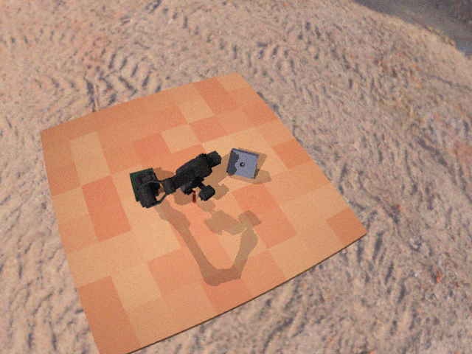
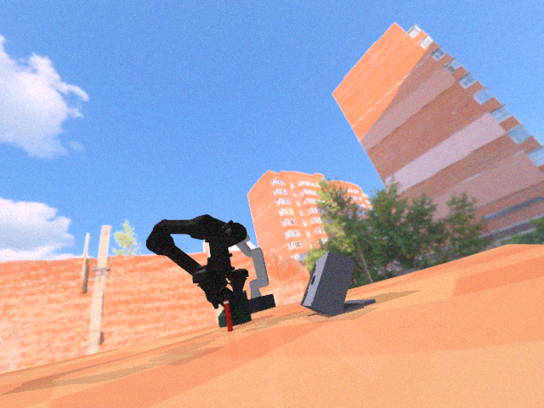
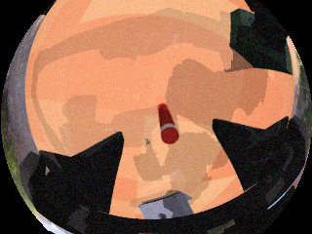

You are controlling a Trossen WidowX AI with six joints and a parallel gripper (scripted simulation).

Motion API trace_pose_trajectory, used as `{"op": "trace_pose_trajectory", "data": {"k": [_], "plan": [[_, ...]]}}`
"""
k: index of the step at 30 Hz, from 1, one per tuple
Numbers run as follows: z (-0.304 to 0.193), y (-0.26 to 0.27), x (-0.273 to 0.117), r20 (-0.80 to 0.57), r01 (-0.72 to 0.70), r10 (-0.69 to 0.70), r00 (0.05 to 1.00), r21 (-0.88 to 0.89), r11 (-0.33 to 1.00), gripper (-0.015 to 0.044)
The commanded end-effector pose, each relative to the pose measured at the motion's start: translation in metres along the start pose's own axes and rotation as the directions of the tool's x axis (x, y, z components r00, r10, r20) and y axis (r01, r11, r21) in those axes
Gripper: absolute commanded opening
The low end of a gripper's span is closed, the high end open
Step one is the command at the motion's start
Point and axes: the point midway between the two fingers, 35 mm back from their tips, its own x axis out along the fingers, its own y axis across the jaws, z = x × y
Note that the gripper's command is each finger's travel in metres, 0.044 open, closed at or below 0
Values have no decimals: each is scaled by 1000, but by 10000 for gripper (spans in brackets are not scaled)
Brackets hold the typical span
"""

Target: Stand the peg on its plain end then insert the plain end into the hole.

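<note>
The red peg (image 1: pixel 194 196) (image 2: pixel 228 318) (image 3: pixel 166 115) stands upright on the table, its white-banded end up and its plain end down. My gripper (image 1: pixel 196 189) (image 2: pixel 226 299) (image 3: pixel 170 131) is wide open and empty, pointing down over the peg. In the wrist view the peg's top shows between the two spread fingers, touching neither. The grey sloped panel (image 1: pixel 249 169) (image 2: pixel 336 280) (image 3: pixel 181 207) stands apart from the peg. Its single hole (image 1: pixel 242 164) (image 2: pixel 313 279) (image 3: pixel 162 215) is empty, and the wrist view cuts off part of the panel.
The arm's dark base (image 1: pixel 141 185) (image 3: pixel 265 51) stands on the tiled table (image 1: pixel 171 274) (image 2: pixel 395 364), on the other side of the peg from the panel. The arm's shadows lie across the table. The table's edges show in the top view.
</note>
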Motion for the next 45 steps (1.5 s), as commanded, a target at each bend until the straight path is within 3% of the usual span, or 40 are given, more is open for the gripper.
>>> {"op": "trace_pose_trajectory", "data": {"k": [1, 14, 29, 36, 45], "plan": [[1, 1, 7, 3, -5, 5, 1000, -2, 1000, 440], [3, 1, 25, 5, -10, 10, 1000, -2, 1000, 440], [2, 1, 22, 3, -4, 4, 1000, 1, 1000, 46], [2, 1, 22, 3, -4, 4, 1000, 1, 1000, 0], [-1, 0, -2, -5, 3, -3, 1000, -3, 1000, 0]]}}
